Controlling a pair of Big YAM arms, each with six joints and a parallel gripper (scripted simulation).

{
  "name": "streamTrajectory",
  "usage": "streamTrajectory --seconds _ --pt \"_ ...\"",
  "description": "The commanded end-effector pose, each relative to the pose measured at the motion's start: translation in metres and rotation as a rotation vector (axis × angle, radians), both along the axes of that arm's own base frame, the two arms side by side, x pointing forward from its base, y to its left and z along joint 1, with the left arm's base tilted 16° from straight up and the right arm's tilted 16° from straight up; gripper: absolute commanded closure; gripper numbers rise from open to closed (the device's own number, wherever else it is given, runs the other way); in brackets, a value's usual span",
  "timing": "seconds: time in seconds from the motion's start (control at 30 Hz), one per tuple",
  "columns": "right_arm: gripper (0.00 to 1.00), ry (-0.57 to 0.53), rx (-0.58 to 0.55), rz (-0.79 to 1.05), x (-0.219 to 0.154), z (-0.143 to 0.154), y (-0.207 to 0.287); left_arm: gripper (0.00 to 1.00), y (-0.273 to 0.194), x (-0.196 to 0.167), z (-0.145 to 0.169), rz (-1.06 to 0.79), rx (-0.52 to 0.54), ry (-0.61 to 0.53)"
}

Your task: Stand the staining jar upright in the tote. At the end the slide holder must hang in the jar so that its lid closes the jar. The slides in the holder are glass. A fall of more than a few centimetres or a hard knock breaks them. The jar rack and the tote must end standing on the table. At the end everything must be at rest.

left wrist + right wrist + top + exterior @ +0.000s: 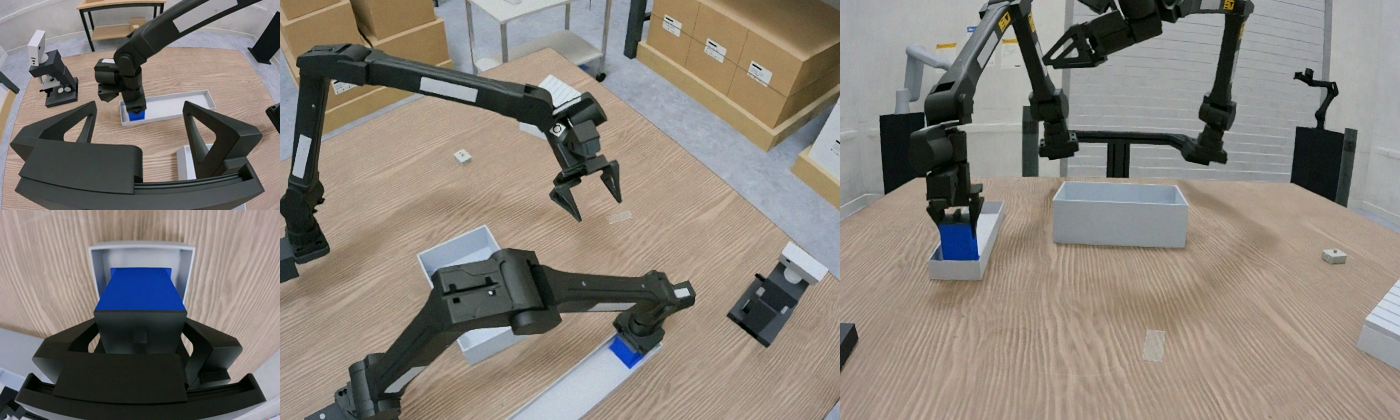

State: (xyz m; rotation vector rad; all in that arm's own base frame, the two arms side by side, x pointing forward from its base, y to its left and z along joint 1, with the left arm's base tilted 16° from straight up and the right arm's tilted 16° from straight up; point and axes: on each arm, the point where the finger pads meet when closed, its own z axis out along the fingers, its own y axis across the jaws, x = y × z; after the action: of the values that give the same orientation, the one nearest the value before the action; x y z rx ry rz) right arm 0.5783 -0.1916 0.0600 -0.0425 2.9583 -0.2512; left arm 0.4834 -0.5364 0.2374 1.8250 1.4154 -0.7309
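Note:
The blue staining jar (625, 352) (959, 245) (136, 116) (140, 288) stands upright at one end of the long, shallow grey jar rack (575, 385) (955, 271) (167, 108) (141, 258). The holder's dark lid (117, 331) covers its top; slides are hidden. My right gripper (958, 231) (140, 314) points down, its fingers against both sides of the jar just below the lid. My left gripper (600, 210) is open and empty, high above the table. The deeper grey tote (495, 350) (1120, 224) (181, 165) stands beside the rack; no object shows in it.
A microscope (765, 300) (61, 78) stands beyond the rack's jar end. A small pale block (462, 156) (1334, 256), a thin clear strip (620, 217) (1154, 346) and a white ridged box (557, 92) (1390, 325) lie on the table. The right arm passes over the tote.

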Motion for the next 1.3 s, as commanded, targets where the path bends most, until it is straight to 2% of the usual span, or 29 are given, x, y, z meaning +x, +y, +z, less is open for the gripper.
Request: streamTrajectory --seconds 0.0,0.43,0.63,0.7,0.83,1.07,1.13,1.27 --pt "0.43 -0.099 -0.026 0.006 0.009 0.091 0.013 0.0 -0.004 0.02 0.013 0.006 -0.02 -0.028" --pt "0.43 -0.105 -0.027 0.006 -0.013 0.167 0.028 0.0 -0.004 0.02 0.013 0.006 -0.02 -0.028" --pt "0.43 -0.097 -0.02 -0.01 -0.018 0.157 0.032 0.0 0.004 0.02 0.014 0.008 -0.018 -0.034" --pt "0.43 -0.106 -0.013 -0.035 -0.023 0.155 0.04 0.0 0.019 0.017 0.008 -0.001 -0.006 -0.04" --pt "0.43 -0.105 -0.002 -0.066 -0.048 0.137 0.067 0.0 0.063 -0.002 0.016 -0.032 -0.007 -0.063" --pt "0.43 -0.129 0.009 -0.11 -0.094 0.118 0.112 0.0 0.147 -0.047 0.008 -0.069 -0.019 -0.05" --pt "0.43 -0.129 0.009 -0.11 -0.094 0.118 0.112 0.0 0.147 -0.047 0.008 -0.069 -0.019 -0.05" --pt "0.43 -0.143 0.017 -0.133 -0.122 0.105 0.134 0.0 0.19 -0.079 0.0 -0.085 -0.035 -0.041"
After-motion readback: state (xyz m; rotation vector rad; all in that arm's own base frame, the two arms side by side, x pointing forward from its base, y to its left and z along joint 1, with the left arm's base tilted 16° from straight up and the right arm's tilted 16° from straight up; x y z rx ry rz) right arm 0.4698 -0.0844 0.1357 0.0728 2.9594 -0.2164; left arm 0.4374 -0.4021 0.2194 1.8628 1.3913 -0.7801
